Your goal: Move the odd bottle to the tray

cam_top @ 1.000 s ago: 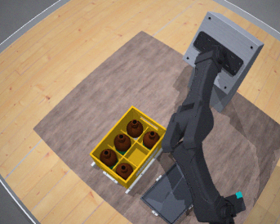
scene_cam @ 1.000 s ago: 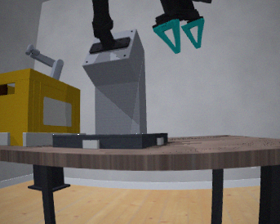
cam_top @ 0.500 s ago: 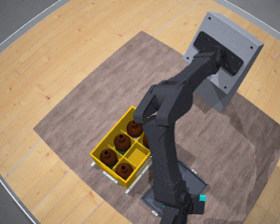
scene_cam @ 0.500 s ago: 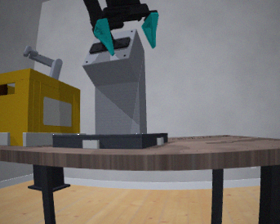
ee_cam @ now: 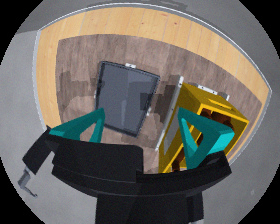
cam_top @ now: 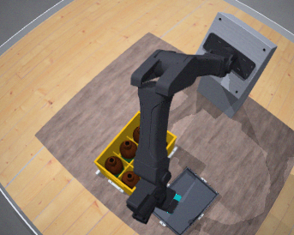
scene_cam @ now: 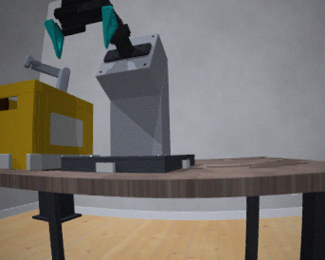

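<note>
My pincer (cam_top: 172, 204) (scene_cam: 83, 52) (ee_cam: 141, 111) is wide open, teal fingers well apart, nothing between them. It hangs in the air, above the height of the crate in the exterior view, fingers pointing down.

Yellow crate (cam_top: 117, 136) (scene_cam: 42, 128) (ee_cam: 188, 97): left side of the scene, upright on the table (cam_top: 76, 116) (scene_cam: 250, 185) (ee_cam: 76, 55), divided into compartments. Dark tray (cam_top: 196, 201) (scene_cam: 136, 165) (ee_cam: 126, 95): flat on the table, just right of the crate, the two apart.

Brown bottles stand in the crate. From the top I get four: a near-left bottle (cam_top: 113, 165), a middle bottle (cam_top: 128, 149) beyond it, a far bottle (cam_top: 137, 134) partly covered, and a near-right bottle (cam_top: 129, 178), each in its own compartment. My arm (cam_top: 153, 129) blocks part of the crate there, so I can't count the rest.

Odd neck: cannot tell which, necks too small to compare. The bottles I can make out are all in the crate; the wrist view shows only parts of some, behind one finger.

Grey pedestal (cam_top: 256, 40) (scene_cam: 136, 109) stands far, behind the tray; my arm is mounted on its sloped face.
</note>
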`<state>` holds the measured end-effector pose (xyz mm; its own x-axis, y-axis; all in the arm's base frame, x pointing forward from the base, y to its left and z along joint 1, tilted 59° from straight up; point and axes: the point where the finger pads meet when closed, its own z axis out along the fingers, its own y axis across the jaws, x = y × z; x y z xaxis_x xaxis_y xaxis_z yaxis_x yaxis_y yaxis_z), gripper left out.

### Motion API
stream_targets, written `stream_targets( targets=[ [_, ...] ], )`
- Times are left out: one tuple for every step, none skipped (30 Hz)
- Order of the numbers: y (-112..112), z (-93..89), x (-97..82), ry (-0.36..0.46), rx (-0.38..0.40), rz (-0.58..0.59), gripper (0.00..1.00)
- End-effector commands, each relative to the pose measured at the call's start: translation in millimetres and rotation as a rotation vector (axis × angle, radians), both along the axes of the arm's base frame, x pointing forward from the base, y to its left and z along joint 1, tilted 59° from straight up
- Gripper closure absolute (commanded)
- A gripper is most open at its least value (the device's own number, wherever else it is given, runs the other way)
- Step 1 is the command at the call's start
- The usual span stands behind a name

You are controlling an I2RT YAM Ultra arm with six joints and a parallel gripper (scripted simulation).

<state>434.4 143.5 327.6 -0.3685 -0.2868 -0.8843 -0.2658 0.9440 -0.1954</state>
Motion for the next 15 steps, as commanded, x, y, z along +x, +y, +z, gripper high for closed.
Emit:
stream_targets(
  targets=[
    [-4.2, 28.3, -2.0, -0.102, 0.089, 0.008, 0.00],
    [-16.8, 33.6, -3.8, -0.126, 0.108, -0.013, 0.00],
    [-37.0, 42.1, -7.9, -0.166, 0.137, -0.046, 0.00],
    [-40.9, 43.7, -8.9, -0.174, 0.143, -0.053, 0.00],
    [-54.2, 49.1, -12.5, -0.202, 0.161, -0.075, 0.00],
    [-61.8, 52.2, -14.9, -0.219, 0.171, -0.087, 0.00],
    [-63.7, 52.9, -15.6, -0.223, 0.173, -0.090, 0.00],
    [-76.6, 58.1, -20.3, -0.253, 0.190, -0.111, 0.00],
    [-84.8, 61.3, -23.6, -0.272, 0.199, -0.125, 0.00],
    [-84.9, 61.4, -23.7, -0.272, 0.200, -0.125, 0.00],
    [-100.5, 67.4, -31.0, -0.311, 0.218, -0.151, 0.00],
    [-104.5, 68.9, -33.0, -0.322, 0.222, -0.158, 0.00],
    [-116.6, 73.6, -39.7, -0.355, 0.235, -0.178, 0.00],
    [-122.3, 75.7, -43.2, -0.370, 0.240, -0.188, 0.00],
    [-131.8, 79.2, -49.4, -0.398, 0.249, -0.204, 0.00]
  ],
)
